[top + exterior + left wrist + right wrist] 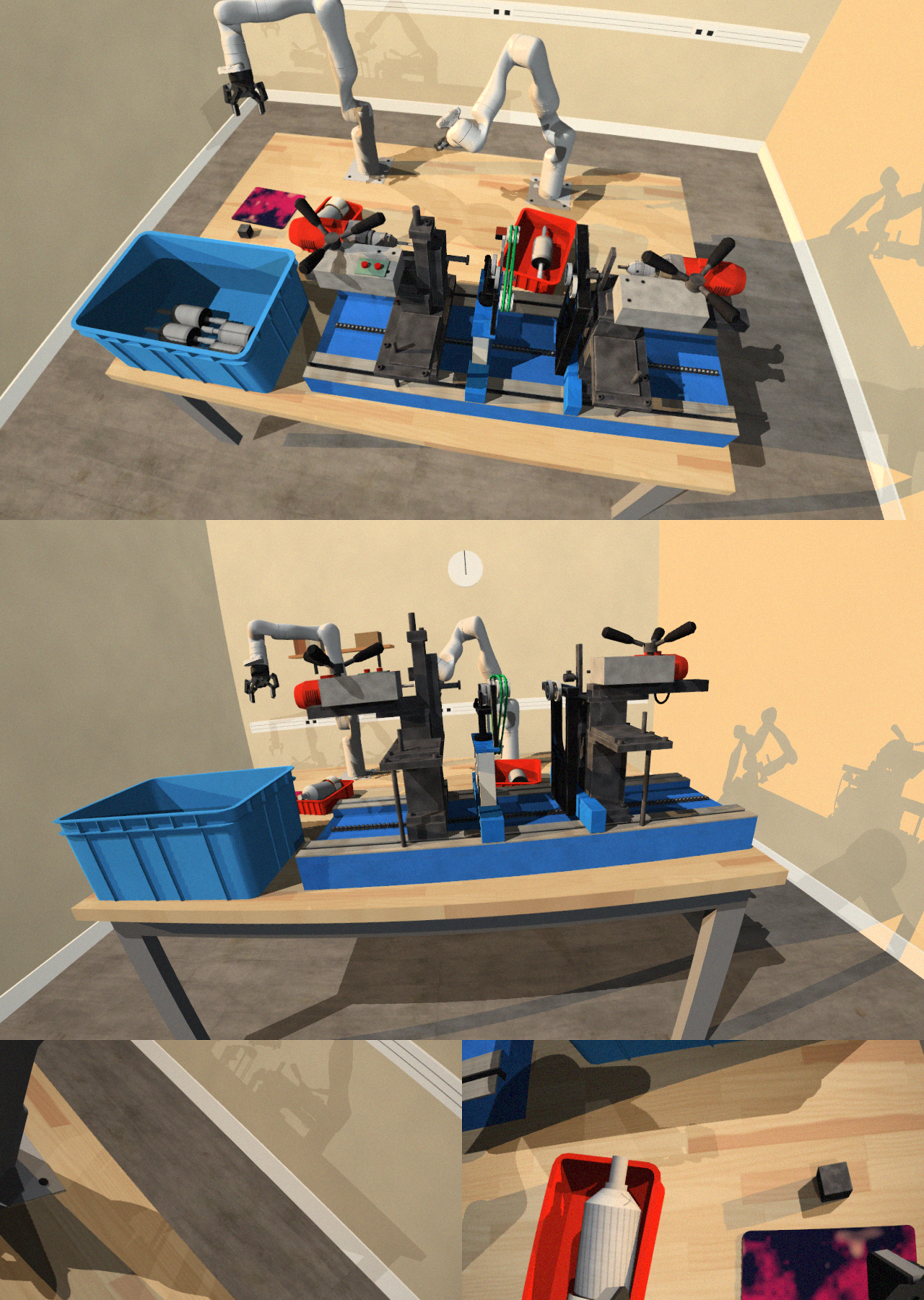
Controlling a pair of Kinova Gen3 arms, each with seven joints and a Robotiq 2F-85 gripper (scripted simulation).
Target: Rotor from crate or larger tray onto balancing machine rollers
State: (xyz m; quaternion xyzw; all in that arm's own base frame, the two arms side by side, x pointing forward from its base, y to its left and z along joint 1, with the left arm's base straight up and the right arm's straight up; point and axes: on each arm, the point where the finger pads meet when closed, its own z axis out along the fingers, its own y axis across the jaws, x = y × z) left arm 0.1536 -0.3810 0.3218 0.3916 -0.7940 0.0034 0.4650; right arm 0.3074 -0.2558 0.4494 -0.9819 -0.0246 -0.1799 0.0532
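Several grey rotors (190,315) lie in the blue crate (271,352) (187,862). One rotor (541,250) (517,776) lies in the larger red tray (563,227) (533,770) behind the machine. The rollers (570,279) (551,690) of the balancing machine (517,423) (529,853) bear no rotor. My right gripper (249,112) (262,696) (756,1280) is open and empty, high above the table's back left. My left gripper (440,145) is open, raised behind the machine and well away from the larger tray; it is small and partly hidden by its wrist.
A smaller red tray (653,1220) holds a pale, ribbed cylindrical body (608,1242) (335,208). A black cube (834,1181) (245,230) and a pink and dark mat (769,1257) (268,206) lie near it. Tall black posts (428,265) and green belts (508,271) stand up from the machine.
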